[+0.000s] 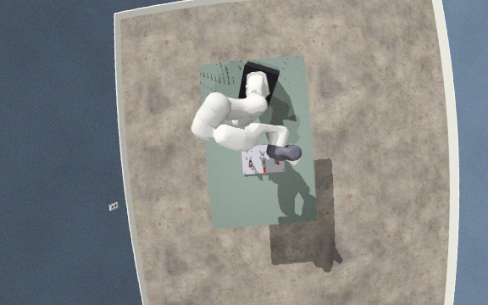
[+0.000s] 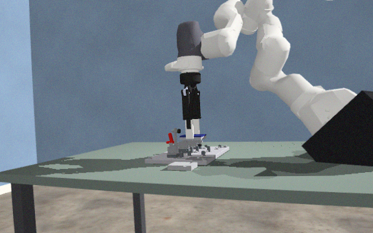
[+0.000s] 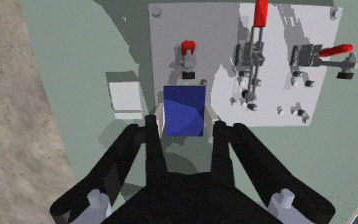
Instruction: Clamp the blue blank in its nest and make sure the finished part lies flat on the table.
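Observation:
My gripper (image 3: 184, 110) (image 2: 190, 129) is shut on the blue blank (image 3: 183, 111) (image 2: 193, 135), gripping its two long sides. It holds the blank level, a little above the near left end of the grey fixture plate (image 3: 215, 30) (image 2: 219, 151) (image 1: 271, 169), just in front of the left clamp (image 3: 188, 49), whose red handle stands up. The finished part (image 3: 125, 96) (image 2: 182, 166), a light grey block, lies flat on the table just left of the plate; I cannot make out its slot. In the overhead view the wrist hides the blank.
The plate carries two more clamps with red handles, a middle clamp (image 3: 260, 14) and a right clamp (image 3: 335, 50), with small pads and blocks around them. The green table (image 2: 271, 184) bears the plate. The arm's black base block (image 2: 351, 136) stands at the right.

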`<act>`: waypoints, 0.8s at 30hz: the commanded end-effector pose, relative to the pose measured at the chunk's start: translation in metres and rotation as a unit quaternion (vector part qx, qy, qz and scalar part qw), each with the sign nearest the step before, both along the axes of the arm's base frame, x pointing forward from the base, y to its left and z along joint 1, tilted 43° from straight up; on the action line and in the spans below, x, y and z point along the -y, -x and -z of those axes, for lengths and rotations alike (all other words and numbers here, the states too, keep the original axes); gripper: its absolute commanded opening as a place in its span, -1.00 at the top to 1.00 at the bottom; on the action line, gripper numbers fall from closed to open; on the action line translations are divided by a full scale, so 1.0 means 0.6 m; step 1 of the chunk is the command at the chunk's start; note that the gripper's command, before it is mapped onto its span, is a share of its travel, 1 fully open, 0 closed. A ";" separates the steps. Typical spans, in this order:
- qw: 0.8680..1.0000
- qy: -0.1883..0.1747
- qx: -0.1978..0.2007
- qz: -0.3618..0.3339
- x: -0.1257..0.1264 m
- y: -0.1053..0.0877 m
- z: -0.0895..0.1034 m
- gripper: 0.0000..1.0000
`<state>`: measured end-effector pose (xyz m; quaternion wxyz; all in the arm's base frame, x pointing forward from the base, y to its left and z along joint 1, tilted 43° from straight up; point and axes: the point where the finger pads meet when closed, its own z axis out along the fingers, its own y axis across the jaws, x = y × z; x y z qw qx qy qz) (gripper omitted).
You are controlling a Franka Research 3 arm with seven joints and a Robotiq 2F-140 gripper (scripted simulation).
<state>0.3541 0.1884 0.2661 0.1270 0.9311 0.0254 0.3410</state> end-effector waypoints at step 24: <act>1.000 0.002 -0.001 -0.004 -0.002 0.000 -0.002 1.00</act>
